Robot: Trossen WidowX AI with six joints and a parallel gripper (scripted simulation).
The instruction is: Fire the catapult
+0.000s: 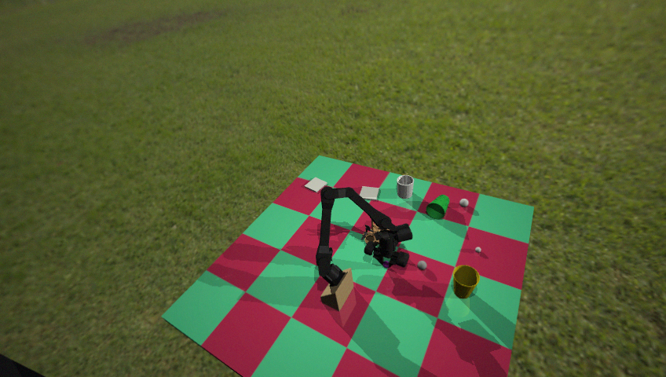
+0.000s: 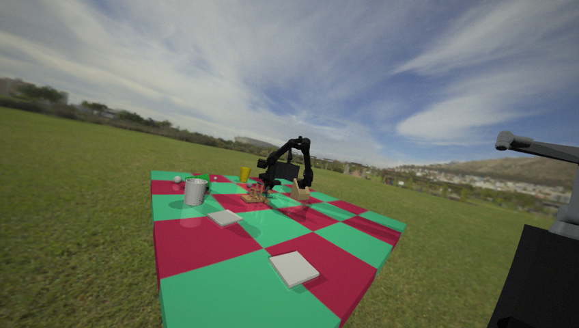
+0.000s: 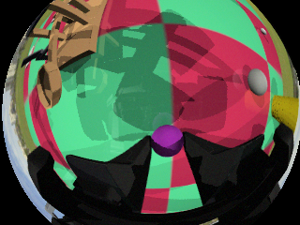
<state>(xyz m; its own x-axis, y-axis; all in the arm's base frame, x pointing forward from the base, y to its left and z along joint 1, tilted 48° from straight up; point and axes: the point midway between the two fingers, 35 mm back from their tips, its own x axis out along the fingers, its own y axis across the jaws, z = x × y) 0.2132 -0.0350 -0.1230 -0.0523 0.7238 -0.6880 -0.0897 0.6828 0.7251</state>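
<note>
The purple ball (image 3: 167,141) (image 1: 386,264) is at table level between the fingertips. My gripper (image 3: 167,137) is shut on it, one black finger on each side. The wooden catapult (image 3: 84,35) (image 2: 253,198) stands beside the gripper, at the upper left of the wrist view, with its cup (image 3: 50,85) toward the gripper; in the top view the arm partly hides it. The white mug (image 1: 404,186) (image 2: 195,192) stands upright near the far edge of the table in the top view.
A green mug (image 1: 438,207) lies on its side. A yellow mug (image 1: 466,281) (image 2: 244,174) stands upright. Grey-white balls (image 1: 421,265) (image 1: 463,203) (image 1: 477,250) lie about. Two flat white tiles (image 1: 316,184) (image 1: 369,192) lie at the far side. A wooden wedge block (image 1: 342,291) is by the arm's base.
</note>
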